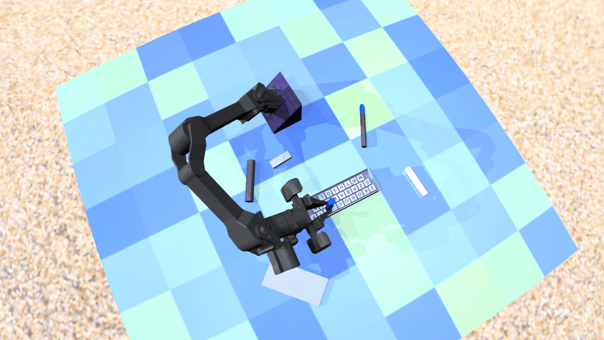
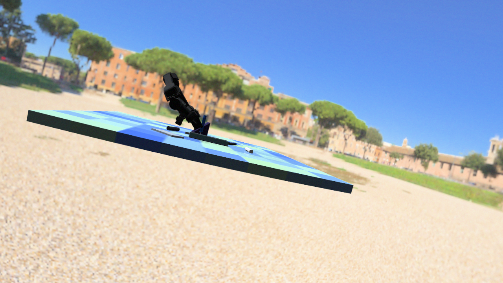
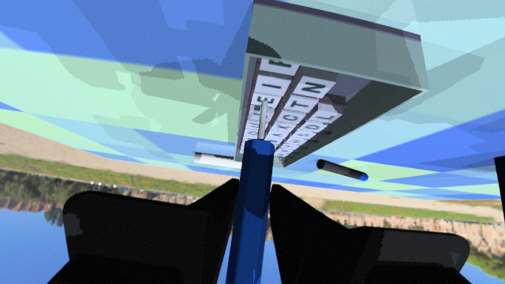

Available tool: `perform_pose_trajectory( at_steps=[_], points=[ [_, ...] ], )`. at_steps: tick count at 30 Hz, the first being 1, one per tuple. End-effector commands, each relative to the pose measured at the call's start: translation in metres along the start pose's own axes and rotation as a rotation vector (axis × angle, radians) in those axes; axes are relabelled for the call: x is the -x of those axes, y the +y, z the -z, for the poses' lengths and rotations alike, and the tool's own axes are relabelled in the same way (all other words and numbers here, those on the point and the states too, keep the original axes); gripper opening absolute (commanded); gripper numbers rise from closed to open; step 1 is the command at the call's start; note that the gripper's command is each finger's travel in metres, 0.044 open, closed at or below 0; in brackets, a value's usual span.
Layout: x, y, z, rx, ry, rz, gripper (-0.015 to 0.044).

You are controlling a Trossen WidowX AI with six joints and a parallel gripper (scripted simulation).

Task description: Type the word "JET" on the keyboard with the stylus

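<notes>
My gripper (image 1: 322, 208) (image 2: 199, 127) (image 3: 254, 188) is shut on the blue stylus (image 1: 330, 203) (image 3: 252, 177) and holds it upright over the left end of the keyboard (image 1: 354, 188) (image 2: 211, 138) (image 3: 339, 43). The keyboard is a flat grey slab with white lettered keys. In the wrist view the stylus's thin grey tip (image 3: 263, 118) points at the E key (image 3: 263, 100), between the I key and the key after it. I cannot tell whether the tip touches the key. The arm hides the keyboard's left end in the top view.
On the checkered desk (image 1: 464, 105) lie a grey pen with a blue cap (image 1: 362, 126) (image 3: 341, 170), a dark cylinder (image 1: 249, 180), a white cylinder (image 1: 415, 181) (image 3: 213, 158), a small white block (image 1: 280, 159) and a pale flat sheet (image 1: 299, 287). A purple wedge (image 1: 287, 105) stands by the arm's base.
</notes>
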State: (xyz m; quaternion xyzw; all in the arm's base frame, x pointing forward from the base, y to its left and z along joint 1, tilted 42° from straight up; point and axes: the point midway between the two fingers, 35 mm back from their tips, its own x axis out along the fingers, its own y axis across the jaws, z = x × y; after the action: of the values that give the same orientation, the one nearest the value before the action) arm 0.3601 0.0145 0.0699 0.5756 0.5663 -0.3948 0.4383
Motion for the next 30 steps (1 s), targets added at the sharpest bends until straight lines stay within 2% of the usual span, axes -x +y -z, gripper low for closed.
perform_pose_trajectory(
  at_steps=[1,11,19,26,29,30],
  points=[
    [-0.002,0.0,-0.002,0.003,0.002,-0.001,0.0081],
    [0.0,0.0,0.001,0.003,0.002,-0.001,0.0081],
    [0.018,0.0,0.032,0.003,0.004,-0.001,0.0081],
    [0.016,0.001,0.029,0.008,0.001,-0.001,0.0085],
    [0.016,0.001,0.029,0.008,0.001,-0.001,0.0065],
    [0.016,0.0,0.029,0.008,0.001,-0.001,0.0038]
  ],
)
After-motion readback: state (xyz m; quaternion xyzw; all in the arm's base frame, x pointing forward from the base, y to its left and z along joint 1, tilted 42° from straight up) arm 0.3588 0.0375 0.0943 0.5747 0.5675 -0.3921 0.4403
